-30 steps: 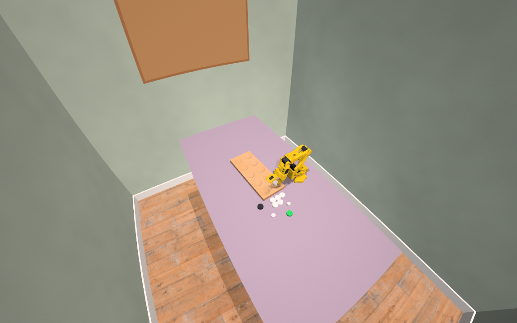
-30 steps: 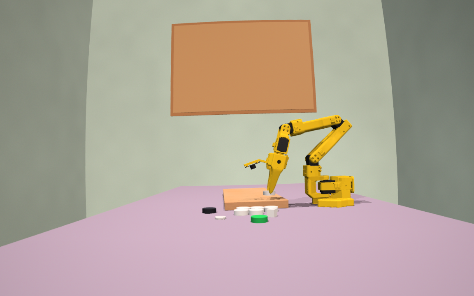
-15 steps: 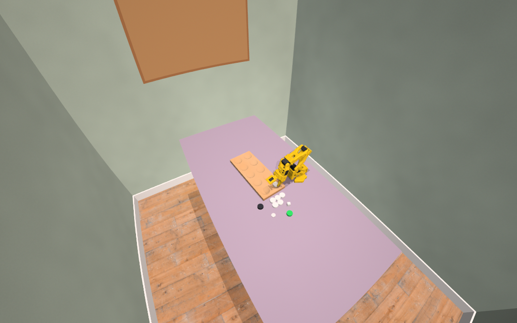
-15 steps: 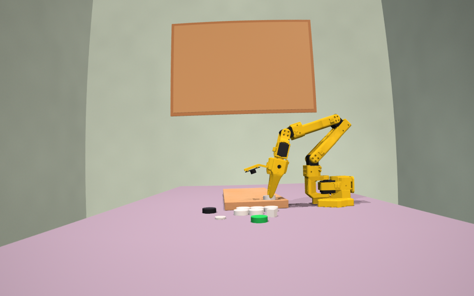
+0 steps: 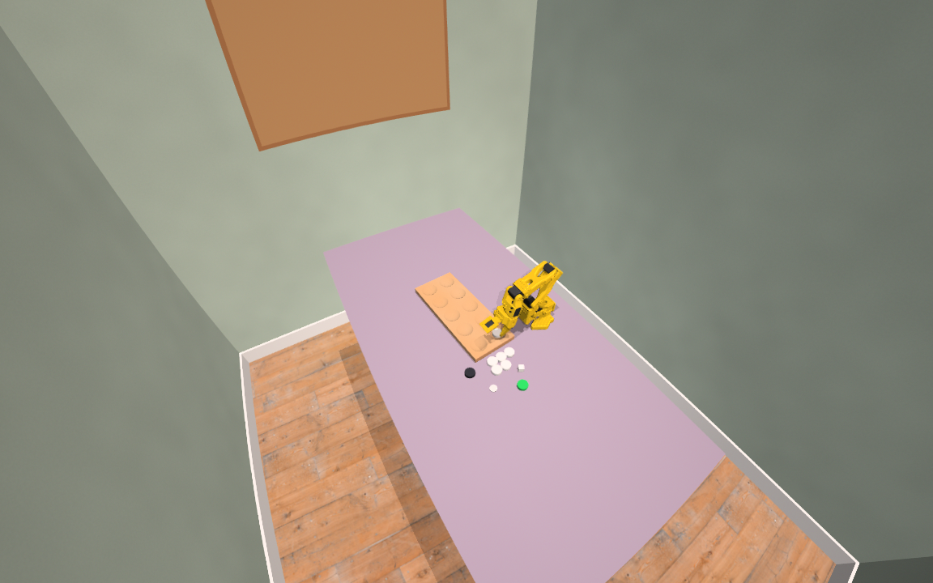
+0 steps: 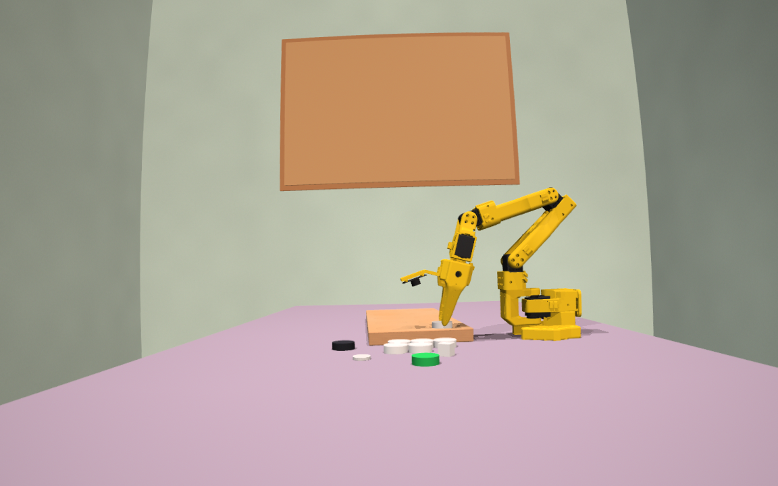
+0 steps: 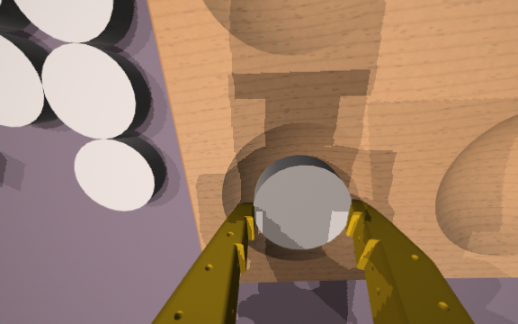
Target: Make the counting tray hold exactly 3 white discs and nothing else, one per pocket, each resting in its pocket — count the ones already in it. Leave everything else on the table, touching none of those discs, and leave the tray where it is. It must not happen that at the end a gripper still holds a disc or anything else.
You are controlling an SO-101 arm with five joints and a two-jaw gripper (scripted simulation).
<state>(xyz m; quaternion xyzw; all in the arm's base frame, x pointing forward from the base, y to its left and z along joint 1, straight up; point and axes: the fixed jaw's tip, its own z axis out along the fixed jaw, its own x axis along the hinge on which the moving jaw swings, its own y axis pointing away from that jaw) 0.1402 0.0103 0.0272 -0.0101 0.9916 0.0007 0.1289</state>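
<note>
My gripper (image 5: 496,334) (image 6: 443,324) (image 7: 302,211) is shut on a white disc (image 6: 436,324) (image 7: 301,198), one finger on each side. The disc is level, low over the tray's corner pocket nearest the arm and the loose discs. I cannot tell whether it touches the pocket. The orange wooden tray (image 5: 492,350) (image 6: 379,337) (image 7: 421,67) shows no disc in its other visible pockets. Several white discs (image 5: 505,364) (image 6: 420,347) (image 7: 89,90) lie close together on the table beside the tray's end.
A white cube (image 5: 521,368) (image 6: 446,349) stands beside the loose discs. A black disc (image 5: 470,372) (image 6: 343,345), a green disc (image 5: 521,385) (image 6: 425,360) and a small thin white disc (image 5: 493,388) (image 6: 361,358) lie farther from the tray. The arm's base is beside the tray.
</note>
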